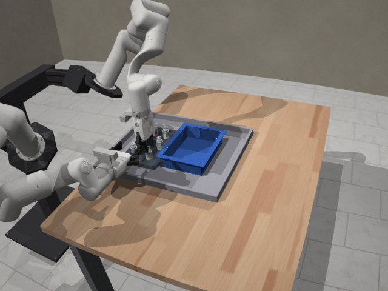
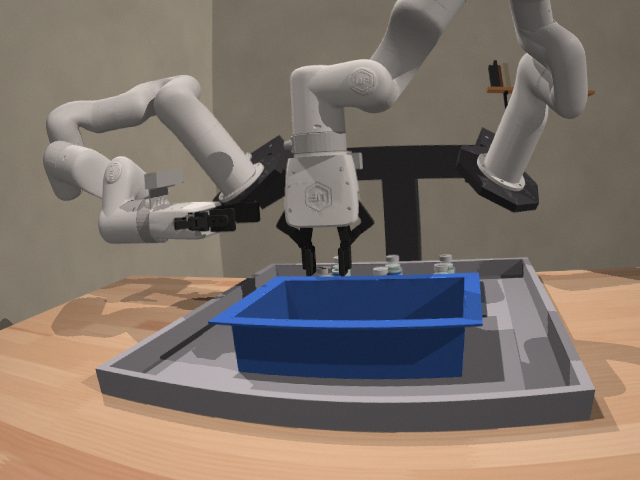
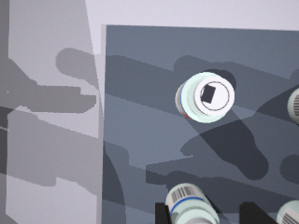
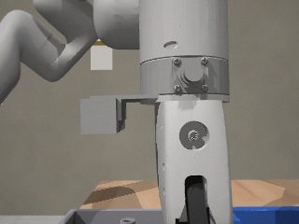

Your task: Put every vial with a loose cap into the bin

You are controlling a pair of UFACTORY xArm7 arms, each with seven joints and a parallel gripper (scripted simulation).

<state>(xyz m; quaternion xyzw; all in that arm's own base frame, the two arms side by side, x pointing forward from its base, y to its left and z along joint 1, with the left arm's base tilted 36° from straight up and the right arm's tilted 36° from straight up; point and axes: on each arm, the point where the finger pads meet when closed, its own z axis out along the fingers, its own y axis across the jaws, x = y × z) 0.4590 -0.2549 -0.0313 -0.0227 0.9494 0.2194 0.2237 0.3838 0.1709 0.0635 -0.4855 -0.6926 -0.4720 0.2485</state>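
Note:
Several capped glass vials stand upright on the dark mat. One vial stands near the mat's corner in the left wrist view; another vial shows at its lower edge, between the lines of the fingers and closer to one. My left gripper points down over the vials, partly open, with a gap between its fingers and nothing gripped. My right gripper is held level beside it, open and empty. The blue bin looks empty; part of its floor is hidden.
A grey tray with a raised rim holds the mat and the bin on the wooden table. The bin's near rim stands close to the vials. The two grippers are close together in the top view.

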